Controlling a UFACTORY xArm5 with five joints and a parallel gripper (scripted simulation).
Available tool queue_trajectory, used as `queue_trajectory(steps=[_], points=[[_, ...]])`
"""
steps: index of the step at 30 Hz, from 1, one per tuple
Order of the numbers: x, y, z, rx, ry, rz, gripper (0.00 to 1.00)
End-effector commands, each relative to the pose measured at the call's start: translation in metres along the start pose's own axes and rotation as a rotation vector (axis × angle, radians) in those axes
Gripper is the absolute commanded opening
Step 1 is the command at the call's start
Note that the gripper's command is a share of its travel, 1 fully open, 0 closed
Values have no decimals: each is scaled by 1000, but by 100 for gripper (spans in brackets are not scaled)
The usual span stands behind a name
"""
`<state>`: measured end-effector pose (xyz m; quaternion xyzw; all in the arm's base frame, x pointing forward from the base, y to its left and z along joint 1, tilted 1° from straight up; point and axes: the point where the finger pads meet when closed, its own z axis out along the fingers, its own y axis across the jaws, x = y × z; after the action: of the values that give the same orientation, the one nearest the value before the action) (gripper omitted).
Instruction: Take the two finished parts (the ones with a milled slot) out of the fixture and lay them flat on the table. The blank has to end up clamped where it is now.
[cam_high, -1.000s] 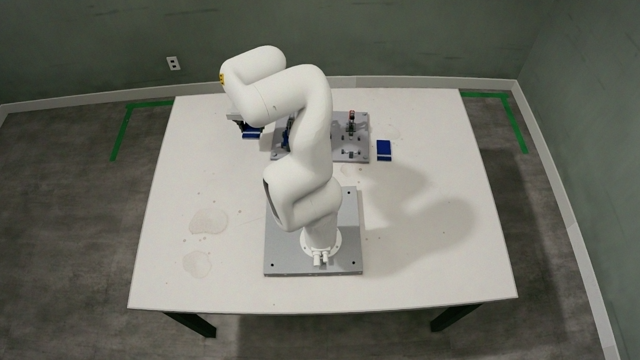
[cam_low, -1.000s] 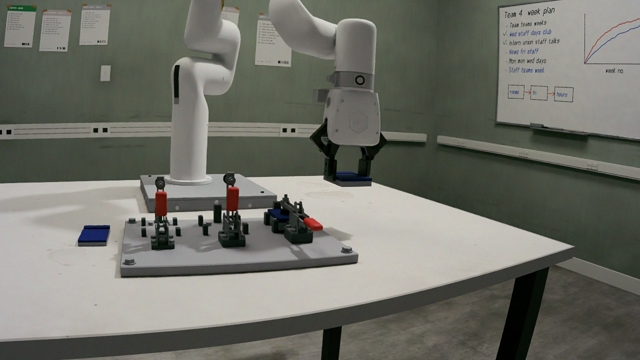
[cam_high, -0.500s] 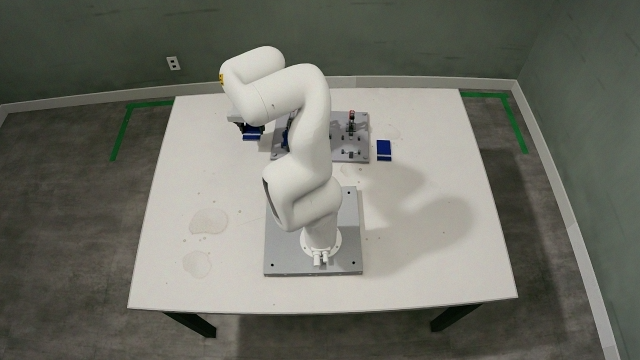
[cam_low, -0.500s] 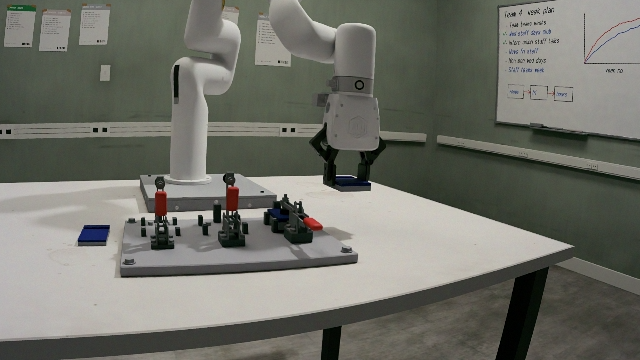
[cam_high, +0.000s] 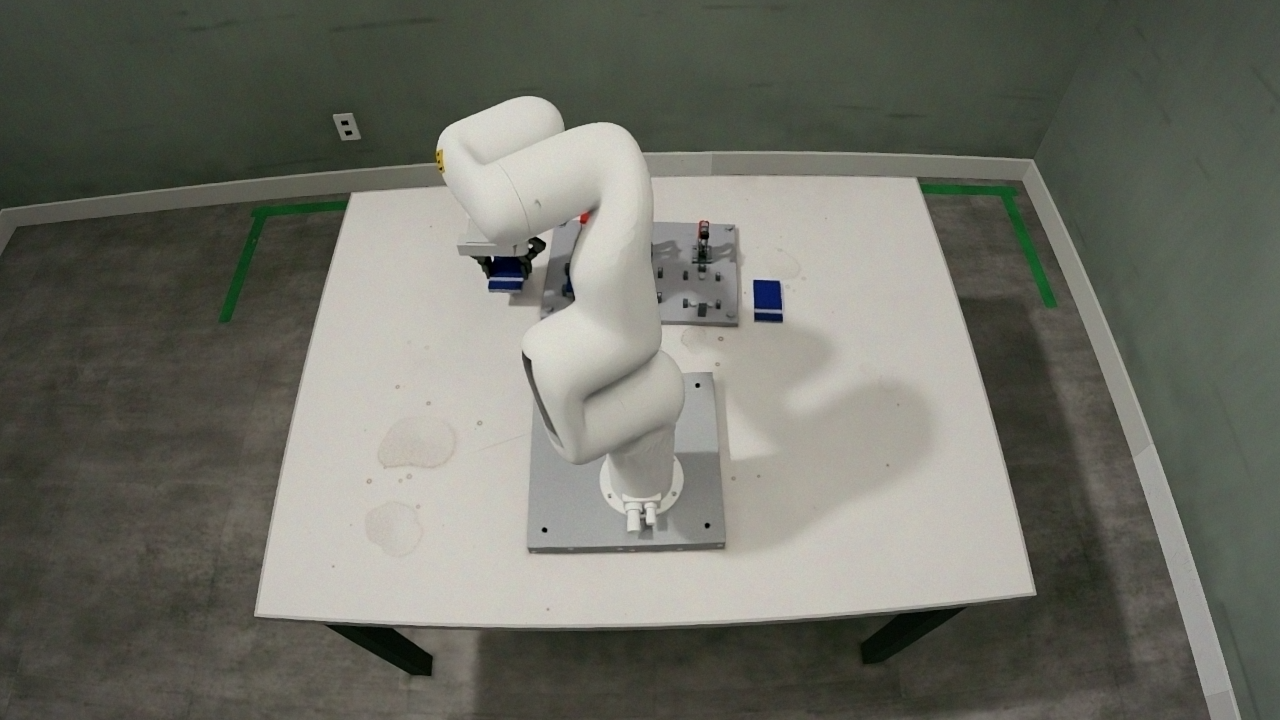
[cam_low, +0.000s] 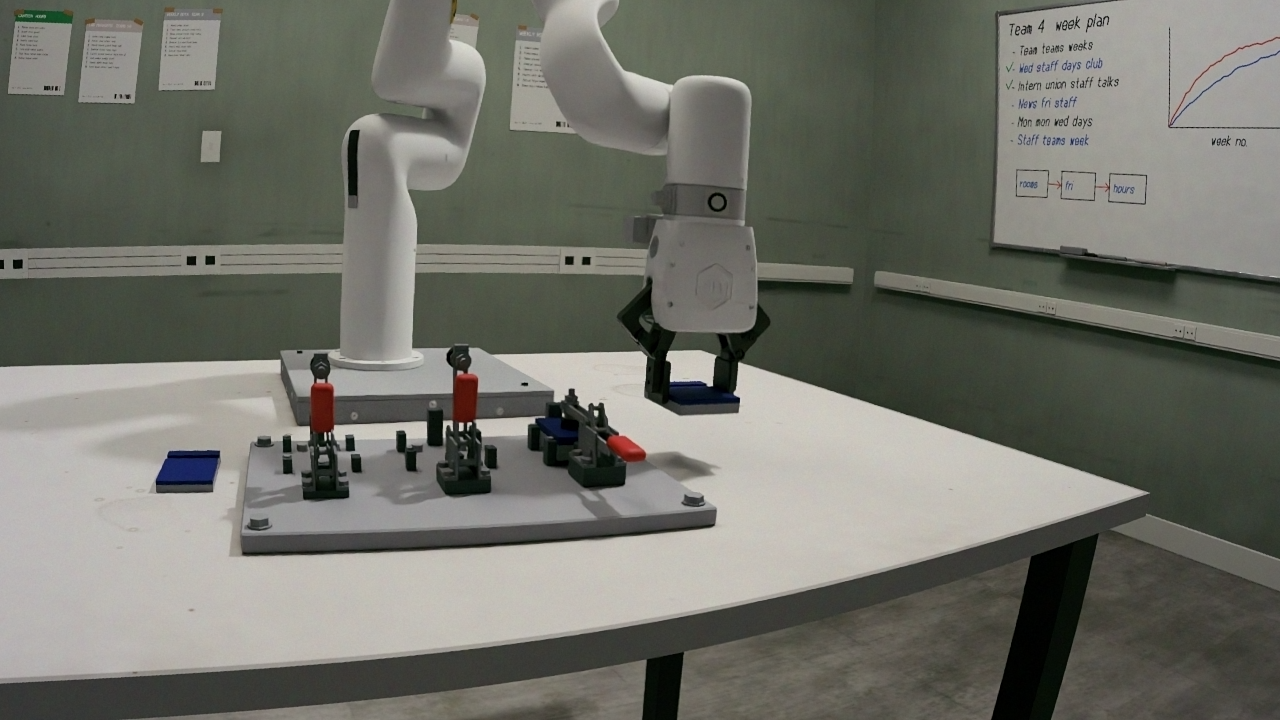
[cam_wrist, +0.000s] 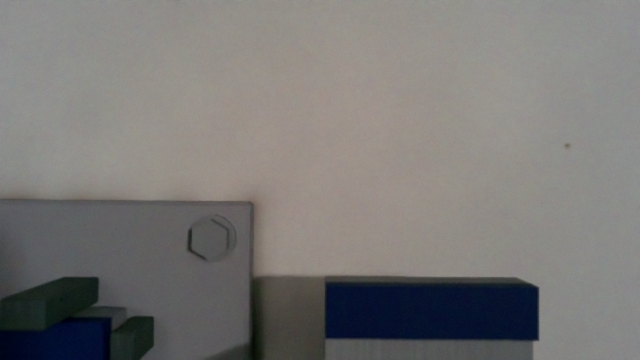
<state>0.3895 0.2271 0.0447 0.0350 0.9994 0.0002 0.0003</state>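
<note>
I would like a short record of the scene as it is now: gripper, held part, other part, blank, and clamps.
gripper: shut on a slotted part, above the table
held part: level, beside the fixture
other part: flat on the table, at the fixture's opposite side
blank: in the fixture, under the closed clamp
other clamps: two, both open, handles upright

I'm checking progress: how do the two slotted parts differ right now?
The held part hangs in the gripper; the other part lies flat on the table, ungripped. The held part is off the fixture's blank end; the other part is off its opposite end. Both are blue-topped.
</note>
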Motion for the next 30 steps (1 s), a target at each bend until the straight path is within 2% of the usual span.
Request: queue_trajectory(steps=[1, 15, 30], points=[[-2, 1, 6, -3, -4, 0, 0], [-2, 2, 36, -3, -4, 0, 0], [-2, 2, 43, -3, -4, 0, 0]])
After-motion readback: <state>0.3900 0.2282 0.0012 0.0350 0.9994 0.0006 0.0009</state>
